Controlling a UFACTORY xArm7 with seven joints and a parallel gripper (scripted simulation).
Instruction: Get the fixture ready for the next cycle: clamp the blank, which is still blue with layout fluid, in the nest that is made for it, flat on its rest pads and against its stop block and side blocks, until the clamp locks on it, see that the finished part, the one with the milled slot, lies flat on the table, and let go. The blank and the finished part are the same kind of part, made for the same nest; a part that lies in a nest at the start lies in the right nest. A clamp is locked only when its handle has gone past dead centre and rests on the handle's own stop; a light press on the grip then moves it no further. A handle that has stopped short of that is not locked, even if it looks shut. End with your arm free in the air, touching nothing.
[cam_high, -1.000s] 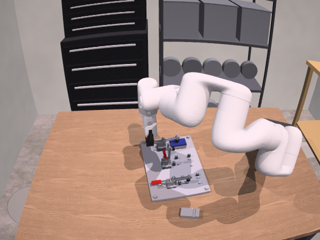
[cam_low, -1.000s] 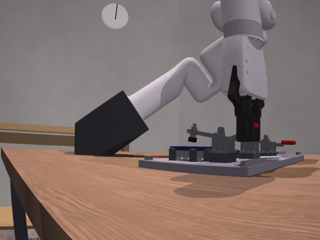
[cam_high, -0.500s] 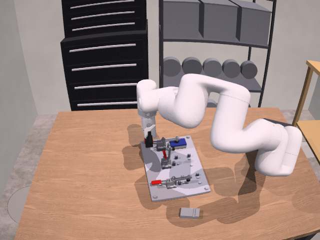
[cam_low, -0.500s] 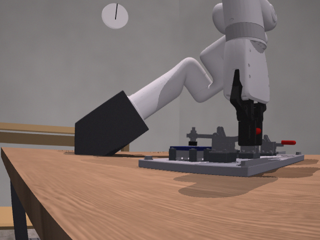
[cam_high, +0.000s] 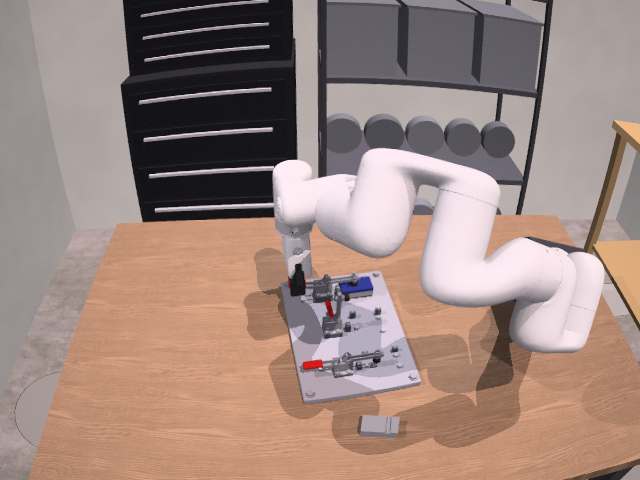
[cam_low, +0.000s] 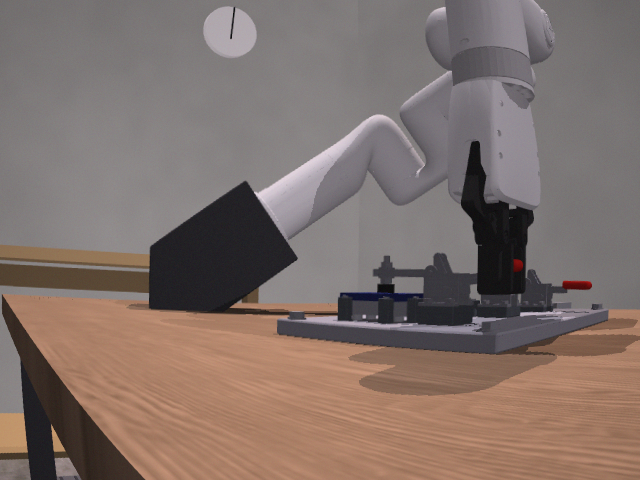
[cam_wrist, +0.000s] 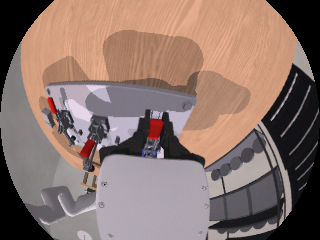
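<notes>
Nearest the front edge of the wooden table (cam_high: 155, 361), the finished part (cam_high: 379, 426) lies flat on the wood, grey with its milled slot showing, just off the near end of the fixture plate (cam_high: 361, 390) and apart from it. Open table runs wide to the left of the plate and along the front; on the right the white arm (cam_high: 454, 248) loops low over the table, taking up that side.

On the plate, the near toggle clamp's red handle (cam_high: 312, 364) lies flat, pointing left. The middle clamp's red handle (cam_high: 328, 310) stands tilted up.

At the plate's far end, the blue blank (cam_high: 356, 285) sits in the far nest with the clamp bar (cam_low: 408, 270) level over it and the black pad (cam_low: 384, 287) down on its top. The gripper (cam_low: 498, 289) stands upright at the plate's far left corner, fingers closed on the far clamp's red handle (cam_low: 517, 265), low near the plate.

Behind the table stand a black drawer cabinet (cam_high: 206, 129) and a shelf rack (cam_high: 323, 103) with grey bins and cylinders; a wooden frame (cam_high: 615, 170) at right; grey walls.
</notes>
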